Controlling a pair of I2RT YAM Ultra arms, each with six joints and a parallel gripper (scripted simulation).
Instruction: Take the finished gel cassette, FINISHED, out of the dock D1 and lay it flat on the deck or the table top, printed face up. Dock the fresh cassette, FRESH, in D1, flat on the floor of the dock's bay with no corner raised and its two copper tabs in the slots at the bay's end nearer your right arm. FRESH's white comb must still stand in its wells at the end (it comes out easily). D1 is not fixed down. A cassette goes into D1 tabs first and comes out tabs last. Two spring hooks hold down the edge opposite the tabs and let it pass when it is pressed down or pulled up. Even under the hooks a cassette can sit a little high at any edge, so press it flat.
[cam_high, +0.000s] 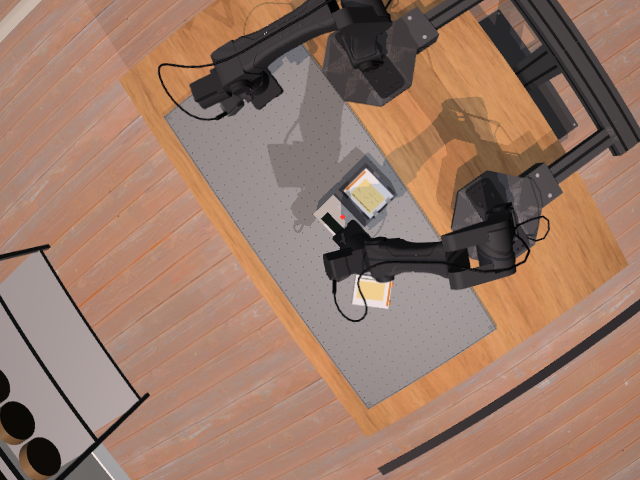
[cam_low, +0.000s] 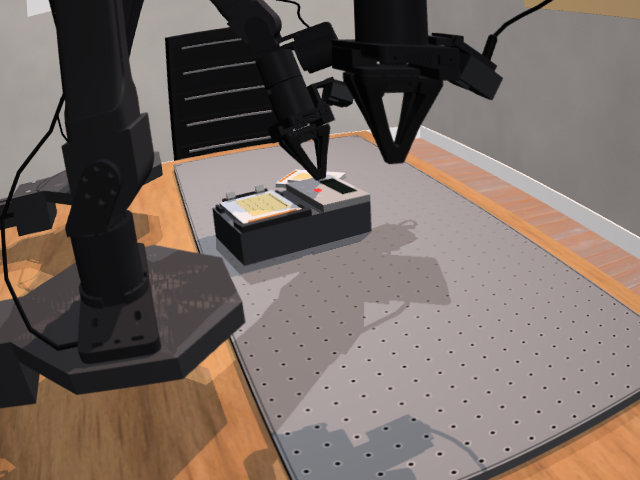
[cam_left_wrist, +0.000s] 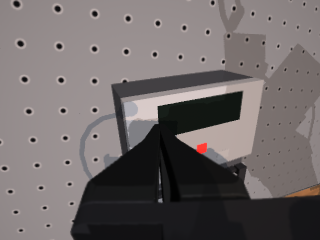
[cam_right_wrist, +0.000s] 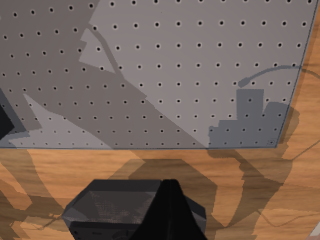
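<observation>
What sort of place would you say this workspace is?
Probably a robotics lab set up for gel work: a perforated deck on a wooden table, two robot arms, and a dock holding a gel cassette.
</observation>
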